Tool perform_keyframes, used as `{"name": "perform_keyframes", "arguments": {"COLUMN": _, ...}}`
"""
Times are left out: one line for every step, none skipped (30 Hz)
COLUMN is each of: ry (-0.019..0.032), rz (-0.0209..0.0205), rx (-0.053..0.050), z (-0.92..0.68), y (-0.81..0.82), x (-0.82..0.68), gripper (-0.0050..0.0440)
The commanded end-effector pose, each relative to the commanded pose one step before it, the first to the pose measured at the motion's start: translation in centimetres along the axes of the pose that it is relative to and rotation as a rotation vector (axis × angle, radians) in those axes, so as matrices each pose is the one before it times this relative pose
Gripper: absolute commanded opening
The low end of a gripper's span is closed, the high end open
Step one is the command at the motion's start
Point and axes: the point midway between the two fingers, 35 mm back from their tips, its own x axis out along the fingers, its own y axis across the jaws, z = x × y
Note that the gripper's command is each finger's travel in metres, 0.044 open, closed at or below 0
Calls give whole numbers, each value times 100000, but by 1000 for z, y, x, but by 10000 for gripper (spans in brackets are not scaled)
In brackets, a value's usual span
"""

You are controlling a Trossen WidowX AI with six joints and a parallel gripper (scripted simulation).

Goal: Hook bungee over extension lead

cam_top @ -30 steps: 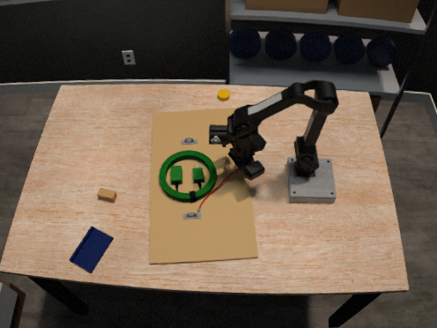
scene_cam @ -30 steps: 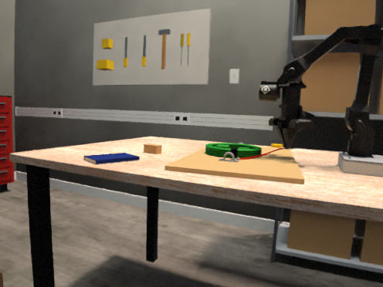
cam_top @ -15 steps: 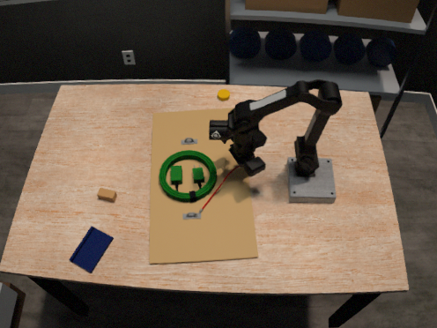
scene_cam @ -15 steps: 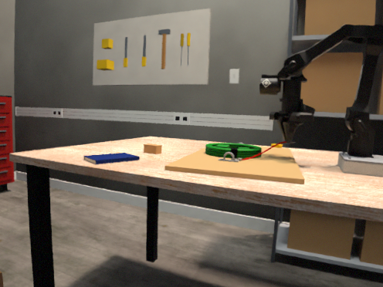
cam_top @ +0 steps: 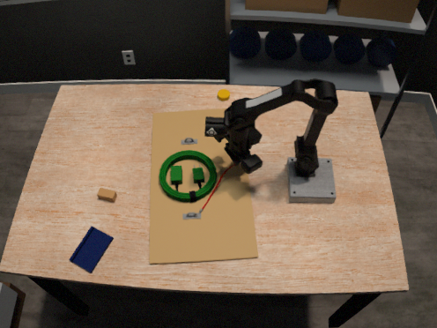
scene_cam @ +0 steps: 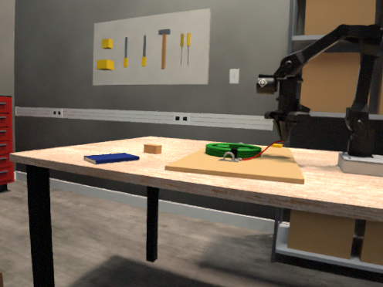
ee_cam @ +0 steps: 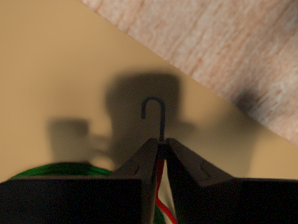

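The green coiled extension lead [cam_top: 188, 175] lies flat on the tan board [cam_top: 200, 185], with two green plugs inside its ring. A red bungee [cam_top: 214, 189] runs from the near tie-down eye [cam_top: 192, 215] up to my gripper [cam_top: 234, 164], which is shut on its free end just right of the coil and a little above the board. In the wrist view the fingers pinch the cord with its dark hook [ee_cam: 155, 116] sticking out past the tips. The far tie-down eye [cam_top: 188, 141] stands bare behind the coil. The bungee also shows in the side view [scene_cam: 259, 153].
A yellow disc [cam_top: 224, 93] lies behind the board. A tan block [cam_top: 107, 194] and a blue book [cam_top: 91, 249] lie at the table's left. The arm's grey base [cam_top: 311, 180] stands to the right of the board. Shelving stands behind.
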Motion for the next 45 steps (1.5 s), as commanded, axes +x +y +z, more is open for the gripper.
{"name": "perform_keyframes", "arguments": {"ry": 2706, "rz": 1201, "rx": -2332, "z": -762, "y": 919, "x": -540, "gripper": -50}}
{"name": "perform_keyframes", "arguments": {"ry": 214, "rz": 52, "rx": -606, "z": -63, "y": 147, "x": -11, "gripper": -50}}
{"name": "perform_keyframes", "arguments": {"ry": 214, "rz": 55, "rx": -606, "z": -61, "y": 148, "x": -11, "gripper": -50}}
{"name": "perform_keyframes", "arguments": {"ry": 213, "rz": 58, "rx": -607, "z": -60, "y": 149, "x": -11, "gripper": -50}}
{"name": "perform_keyframes", "arguments": {"ry": 184, "rz": 67, "rx": -751, "z": -70, "y": 130, "x": -12, "gripper": -50}}
{"name": "perform_keyframes", "arguments": {"ry": 184, "rz": 69, "rx": -752, "z": -69, "y": 131, "x": -12, "gripper": -50}}
{"name": "perform_keyframes", "arguments": {"ry": 183, "rz": 72, "rx": -752, "z": -67, "y": 132, "x": -11, "gripper": -50}}
{"name": "perform_keyframes", "arguments": {"ry": 182, "rz": 74, "rx": -752, "z": -65, "y": 133, "x": -11, "gripper": -50}}
{"name": "perform_keyframes", "arguments": {"ry": 181, "rz": 76, "rx": -752, "z": -64, "y": 134, "x": -10, "gripper": -50}}
{"name": "perform_keyframes", "arguments": {"ry": 180, "rz": 78, "rx": -752, "z": -62, "y": 135, "x": -10, "gripper": -50}}
{"name": "perform_keyframes", "arguments": {"ry": 179, "rz": 80, "rx": -752, "z": -61, "y": 136, "x": -10, "gripper": -50}}
{"name": "perform_keyframes", "arguments": {"ry": 0, "rz": 0, "rx": 0, "z": 0, "y": 0, "x": 0, "gripper": -50}}
{"name": "perform_keyframes", "arguments": {"ry": 0, "rz": 0, "rx": 0, "z": 0, "y": 0, "x": 0, "gripper": -50}}
{"name": "perform_keyframes", "arguments": {"ry": 72, "rz": -3, "rx": -747, "z": -37, "y": 117, "x": -9, "gripper": -50}}
{"name": "perform_keyframes", "arguments": {"ry": 244, "rz": 130, "rx": -756, "z": -71, "y": 148, "x": -9, "gripper": -50}}
{"name": "perform_keyframes", "arguments": {"ry": 212, "rz": 133, "rx": -755, "z": -64, "y": 148, "x": -8, "gripper": -50}}
{"name": "perform_keyframes", "arguments": {"ry": 147, "rz": 130, "rx": -758, "z": -49, "y": 144, "x": -6, "gripper": -50}}
{"name": "perform_keyframes", "arguments": {"ry": 163, "rz": 117, "rx": -758, "z": -50, "y": 142, "x": -6, "gripper": -50}}
{"name": "perform_keyframes", "arguments": {"ry": 174, "rz": 108, "rx": -758, "z": -50, "y": 141, "x": -5, "gripper": -50}}
{"name": "perform_keyframes", "arguments": {"ry": 169, "rz": 113, "rx": -758, "z": -48, "y": 142, "x": -5, "gripper": -50}}
{"name": "perform_keyframes", "arguments": {"ry": 161, "rz": 121, "rx": -758, "z": -45, "y": 144, "x": -4, "gripper": -50}}
{"name": "perform_keyframes", "arguments": {"ry": 157, "rz": 124, "rx": -758, "z": -43, "y": 145, "x": -4, "gripper": -50}}
{"name": "perform_keyframes", "arguments": {"ry": 155, "rz": 127, "rx": -758, "z": -41, "y": 146, "x": -4, "gripper": -50}}
{"name": "perform_keyframes", "arguments": {"ry": 156, "rz": 127, "rx": -759, "z": -40, "y": 146, "x": -3, "gripper": -50}}
{"name": "perform_keyframes", "arguments": {"ry": 155, "rz": 128, "rx": -759, "z": -38, "y": 147, "x": -3, "gripper": -50}}
{"name": "perform_keyframes", "arguments": {"ry": 149, "rz": 134, "rx": -759, "z": -36, "y": 148, "x": -2, "gripper": -50}}
{"name": "perform_keyframes", "arguments": {"ry": 170, "rz": 103, "rx": -754, "z": -36, "y": 142, "x": -2, "gripper": -50}}
{"name": "perform_keyframes", "arguments": {"ry": 162, "rz": 110, "rx": -754, "z": -33, "y": 143, "x": -2, "gripper": -50}}
{"name": "perform_keyframes", "arguments": {"ry": 0, "rz": 0, "rx": 0, "z": 0, "y": 0, "x": 0, "gripper": -50}}
{"name": "perform_keyframes", "arguments": {"ry": 0, "rz": 0, "rx": 0, "z": 0, "y": 0, "x": 0, "gripper": -50}}
{"name": "perform_keyframes", "arguments": {"ry": 60, "rz": 20, "rx": -748, "z": -11, "y": 122, "x": -1, "gripper": -50}}
{"name": "perform_keyframes", "arguments": {"ry": 232, "rz": 169, "rx": -759, "z": -44, "y": 157, "x": -1, "gripper": -50}}
{"name": "perform_keyframes", "arguments": {"ry": 178, "rz": 159, "rx": -757, "z": -33, "y": 153, "x": 0, "gripper": -50}}
{"name": "perform_keyframes", "arguments": {"ry": 164, "rz": 113, "rx": -755, "z": -27, "y": 144, "x": 0, "gripper": -50}}
{"name": "perform_keyframes", "arguments": {"ry": 157, "rz": 119, "rx": -755, "z": -25, "y": 145, "x": 1, "gripper": -50}}
{"name": "perform_keyframes", "arguments": {"ry": 154, "rz": 122, "rx": -755, "z": -23, "y": 146, "x": 1, "gripper": -50}}
{"name": "perform_keyframes", "arguments": {"ry": 152, "rz": 124, "rx": -756, "z": -21, "y": 146, "x": 1, "gripper": -50}}
{"name": "perform_keyframes", "arguments": {"ry": 151, "rz": 126, "rx": -756, "z": -19, "y": 146, "x": 2, "gripper": -50}}
{"name": "perform_keyframes", "arguments": {"ry": 149, "rz": 127, "rx": -756, "z": -16, "y": 144, "x": 3, "gripper": -50}}
{"name": "perform_keyframes", "arguments": {"ry": 148, "rz": 129, "rx": -756, "z": -14, "y": 145, "x": 3, "gripper": -50}}
{"name": "perform_keyframes", "arguments": {"ry": 146, "rz": 131, "rx": -756, "z": -12, "y": 145, "x": 3, "gripper": -50}}
{"name": "perform_keyframes", "arguments": {"ry": 145, "rz": 133, "rx": -757, "z": -11, "y": 145, "x": 4, "gripper": -50}}
{"name": "perform_keyframes", "arguments": {"ry": 143, "rz": 135, "rx": -757, "z": -9, "y": 145, "x": 4, "gripper": -50}}
{"name": "perform_keyframes", "arguments": {"ry": 142, "rz": 136, "rx": -757, "z": -7, "y": 146, "x": 5, "gripper": -50}}
{"name": "perform_keyframes", "arguments": {"ry": 140, "rz": 138, "rx": -757, "z": -5, "y": 146, "x": 5, "gripper": -50}}
